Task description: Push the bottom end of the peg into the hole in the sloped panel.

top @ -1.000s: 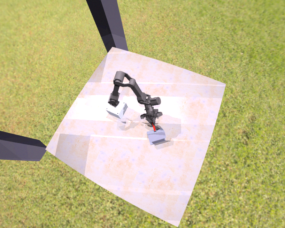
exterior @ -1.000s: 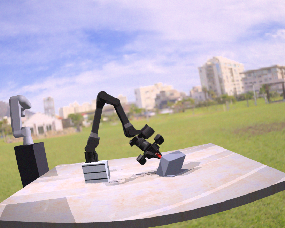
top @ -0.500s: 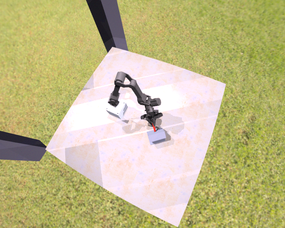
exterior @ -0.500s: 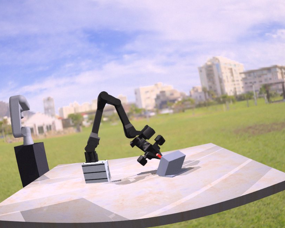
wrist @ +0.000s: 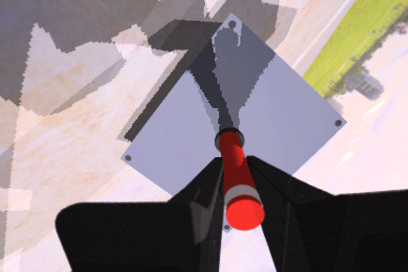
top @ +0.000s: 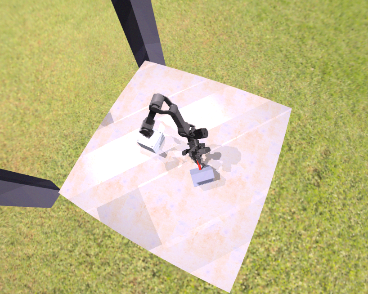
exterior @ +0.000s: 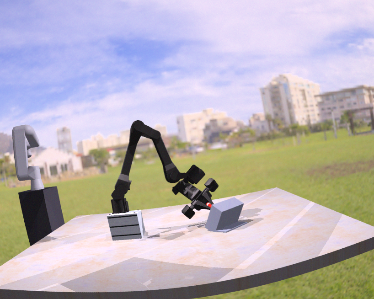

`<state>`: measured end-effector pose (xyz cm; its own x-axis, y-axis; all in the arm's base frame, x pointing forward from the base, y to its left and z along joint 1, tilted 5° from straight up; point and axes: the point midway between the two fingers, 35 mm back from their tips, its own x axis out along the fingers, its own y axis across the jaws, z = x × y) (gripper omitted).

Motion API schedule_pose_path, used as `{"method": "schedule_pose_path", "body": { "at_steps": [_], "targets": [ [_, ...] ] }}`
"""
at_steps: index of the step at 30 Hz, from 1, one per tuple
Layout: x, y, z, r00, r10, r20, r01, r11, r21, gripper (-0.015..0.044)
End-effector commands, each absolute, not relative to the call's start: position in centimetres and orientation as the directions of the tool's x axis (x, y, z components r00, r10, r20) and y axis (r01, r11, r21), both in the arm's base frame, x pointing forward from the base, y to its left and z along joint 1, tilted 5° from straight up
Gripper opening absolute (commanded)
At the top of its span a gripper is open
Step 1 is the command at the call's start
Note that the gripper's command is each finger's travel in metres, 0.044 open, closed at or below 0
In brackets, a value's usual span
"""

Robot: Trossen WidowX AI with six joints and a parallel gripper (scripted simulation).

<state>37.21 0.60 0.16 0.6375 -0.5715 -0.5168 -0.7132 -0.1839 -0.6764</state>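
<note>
Top: gripper (top: 196,160) clamps red peg (top: 198,164), tip at sloped panel (top: 202,175); arm base box (top: 151,141) well apart.
Ext: peg (exterior: 208,205) meets panel (exterior: 224,213) face; grey stand (exterior: 24,155) off table (exterior: 277,237).
Wrist: peg (wrist: 237,172) btwn fingers, front end in hole (wrist: 229,136).

A pale marbled bench (exterior: 277,231), cream with rusty blotches and faint white stripes, stands on open green grass (top: 320,63) that surrounds it on every side. Angular shadows fall across its top. Two dark slanted beams (top: 140,31) rise beside its edges in the top view. Beyond it, blurred pale apartment blocks (exterior: 290,96) and trees line the horizon under a blue sky (exterior: 148,48) streaked with white cloud, all in bright daylight.
</note>
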Motion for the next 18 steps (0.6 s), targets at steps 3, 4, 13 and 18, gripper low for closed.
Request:
{"method": "schedule_pose_path", "body": {
  "at_steps": [3, 4, 13, 18],
  "targets": [
    [37.48, 0.34, -0.17, 0.637, -0.570, -0.520, -0.716, -0.186, -0.673, 0.0000],
    [37.52, 0.30, -0.21, 0.637, -0.570, -0.520, -0.716, -0.186, -0.673, 0.0000],
    [37.92, -0.06, -0.52, 0.637, -0.570, -0.519, -0.716, -0.186, -0.673, 0.0000],
    [38.12, -0.24, -0.68, 0.637, -0.570, -0.519, -0.716, -0.186, -0.673, 0.0000]
  ]
}}
